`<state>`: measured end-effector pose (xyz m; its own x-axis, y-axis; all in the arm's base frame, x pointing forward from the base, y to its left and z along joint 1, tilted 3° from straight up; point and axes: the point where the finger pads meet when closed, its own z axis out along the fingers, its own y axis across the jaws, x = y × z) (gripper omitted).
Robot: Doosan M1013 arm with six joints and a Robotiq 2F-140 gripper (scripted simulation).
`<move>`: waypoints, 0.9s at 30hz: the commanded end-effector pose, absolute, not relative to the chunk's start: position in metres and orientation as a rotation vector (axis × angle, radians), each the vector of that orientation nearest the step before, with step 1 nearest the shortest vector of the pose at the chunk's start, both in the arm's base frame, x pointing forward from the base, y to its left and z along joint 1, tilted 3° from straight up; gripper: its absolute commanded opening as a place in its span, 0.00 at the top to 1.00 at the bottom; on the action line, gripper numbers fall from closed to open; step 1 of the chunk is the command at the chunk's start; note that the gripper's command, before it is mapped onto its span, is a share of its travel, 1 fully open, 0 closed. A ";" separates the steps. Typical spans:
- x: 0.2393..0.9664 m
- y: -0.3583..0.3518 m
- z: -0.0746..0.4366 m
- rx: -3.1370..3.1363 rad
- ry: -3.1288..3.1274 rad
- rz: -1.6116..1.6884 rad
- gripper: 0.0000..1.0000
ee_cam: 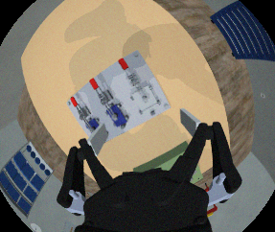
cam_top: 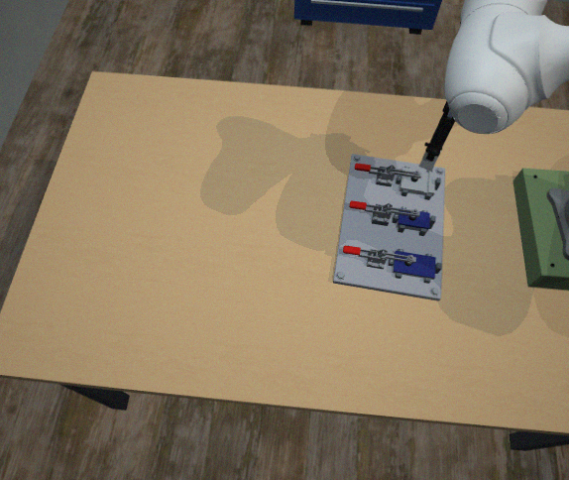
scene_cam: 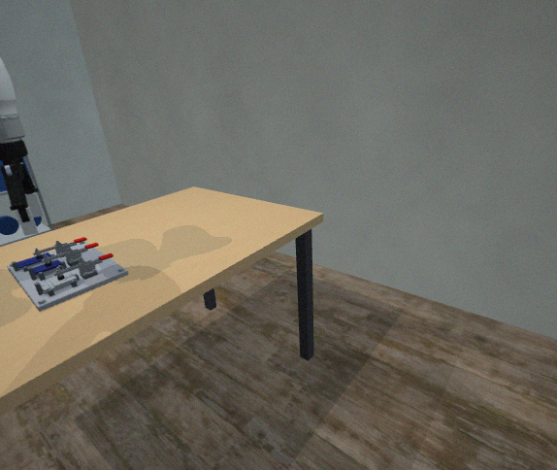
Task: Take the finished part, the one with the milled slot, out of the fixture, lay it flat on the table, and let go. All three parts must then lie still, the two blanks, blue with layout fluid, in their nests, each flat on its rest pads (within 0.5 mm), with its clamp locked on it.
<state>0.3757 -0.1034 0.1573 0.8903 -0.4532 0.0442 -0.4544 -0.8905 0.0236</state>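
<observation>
The finished part (cam_top: 414, 184) (scene_cam: 61, 285), pale grey, lies in the nest at the fixture plate's (cam_top: 388, 283) (scene_cam: 110, 271) (ee_cam: 111, 81) back end as the top camera sees it; its slot is too small to make out. A small blue blank (cam_top: 420, 221) (ee_cam: 119, 116) lies in the middle nest, a longer blue blank (cam_top: 419, 266) (scene_cam: 25, 262) in the front nest. Three red-handled clamps (cam_top: 362, 167) (cam_top: 357, 204) (cam_top: 351, 250) have handles low and arms over the parts; whether they are locked cannot be told. My gripper (scene_cam: 28, 225) (ee_cam: 144, 129) is open and empty, above the plate's level.
The fixture stands on the wooden table (cam_top: 171, 289) (scene_cam: 248, 212). The green base block (cam_top: 530, 232) of the arm is on the right in the top view. A blue cabinet (cam_top: 368, 14) stands on the floor beyond the table's back edge.
</observation>
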 end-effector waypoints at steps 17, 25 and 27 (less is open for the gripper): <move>0.374 -0.117 0.167 3.099 -0.230 0.049 0.00; 0.374 -0.117 0.167 3.100 -0.222 0.049 0.00; 0.374 -0.117 0.167 3.100 -0.222 0.049 0.00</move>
